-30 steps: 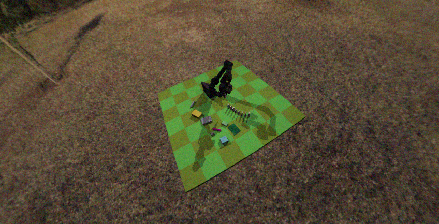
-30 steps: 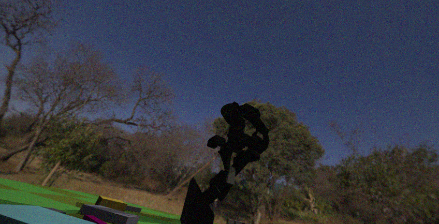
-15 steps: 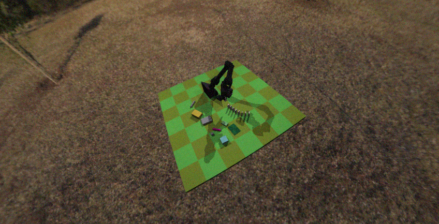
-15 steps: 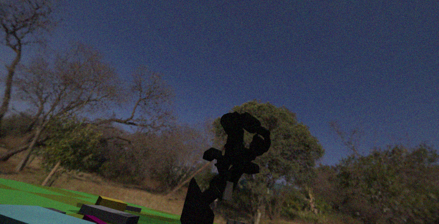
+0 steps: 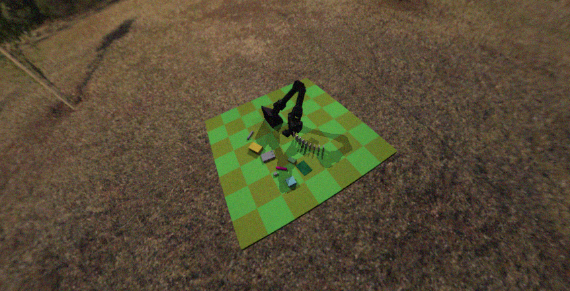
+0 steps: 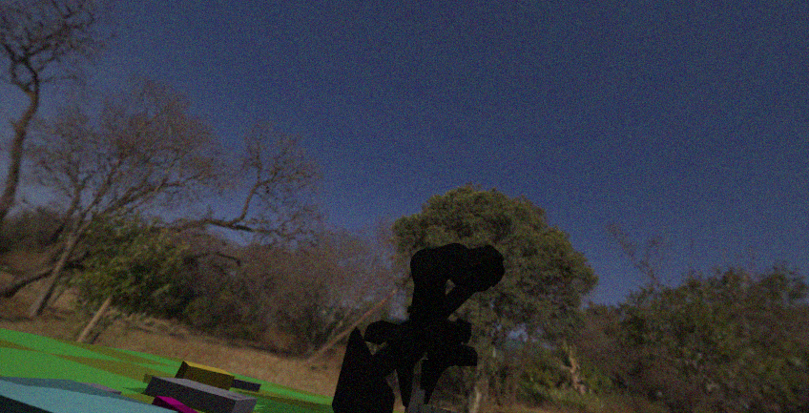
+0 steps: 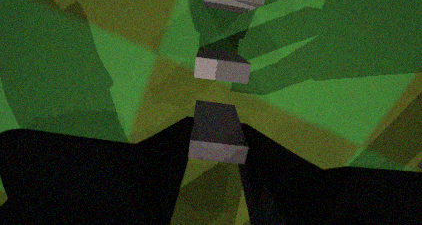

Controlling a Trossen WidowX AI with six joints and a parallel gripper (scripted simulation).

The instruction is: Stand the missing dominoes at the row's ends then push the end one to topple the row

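The black arm (image 6: 433,297) rises before a leafy tree (image 6: 492,234), right of a yellow block (image 6: 204,375).

Mat (image 5: 279,213) (image 6: 33,353) (image 7: 135,82) checkered green and olive; arm (image 5: 297,109) (image 6: 433,297) black.
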